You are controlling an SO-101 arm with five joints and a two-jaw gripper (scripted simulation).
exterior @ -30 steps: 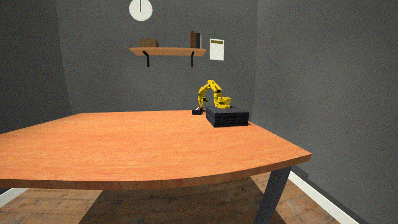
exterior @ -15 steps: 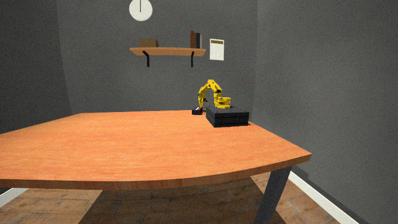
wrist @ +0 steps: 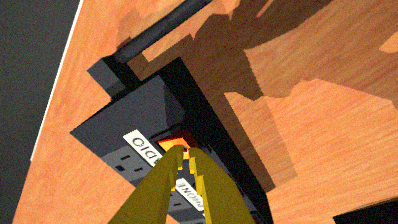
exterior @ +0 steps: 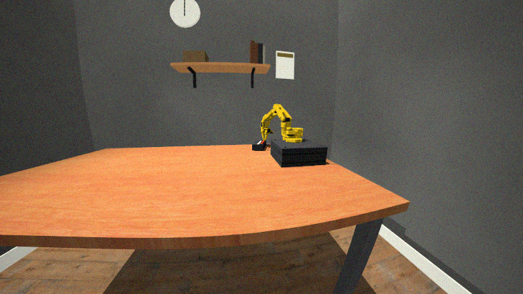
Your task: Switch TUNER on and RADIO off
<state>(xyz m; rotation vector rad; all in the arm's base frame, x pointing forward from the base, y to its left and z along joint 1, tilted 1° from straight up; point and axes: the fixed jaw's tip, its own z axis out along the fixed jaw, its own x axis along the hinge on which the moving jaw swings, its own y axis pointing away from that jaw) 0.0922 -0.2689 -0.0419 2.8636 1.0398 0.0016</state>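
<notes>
- Grey walls close the room behind an orange wooden table (exterior: pixel 190 190); on the back wall we see a shelf (exterior: pixel 220 67), a round clock (exterior: pixel 184 13) above it and a white sheet (exterior: pixel 284 65) to its right.
- We take the black plinth (exterior: pixel 298 152) at the far side of the table as our landmark; the yellow arm (exterior: pixel 278 120) is mounted on top of it and bends down to its left.
- Just left of the plinth lies the black strip (exterior: pixel 259 146), flat on the table with its sockets and labels facing up; its cable (wrist: pixel 160 27) runs off from the end farthest from the wrist camera.
- From the wrist we see the gripper (wrist: pixel 186 154) fully shut with nothing between its jaws; the two yellow fingers lie together, and their tips sit at a glowing orange-red switch (wrist: pixel 171 142) on the strip.
- Beside that switch a white label (wrist: pixel 144 148) shows upside down, with the letters "DIO" legible; a second label (wrist: pixel 189 192), nearer the camera, is partly covered by the fingers and we cannot read it for certain.
- We cannot tell the position of any other switch; the fingers hide that stretch of the strip.
</notes>
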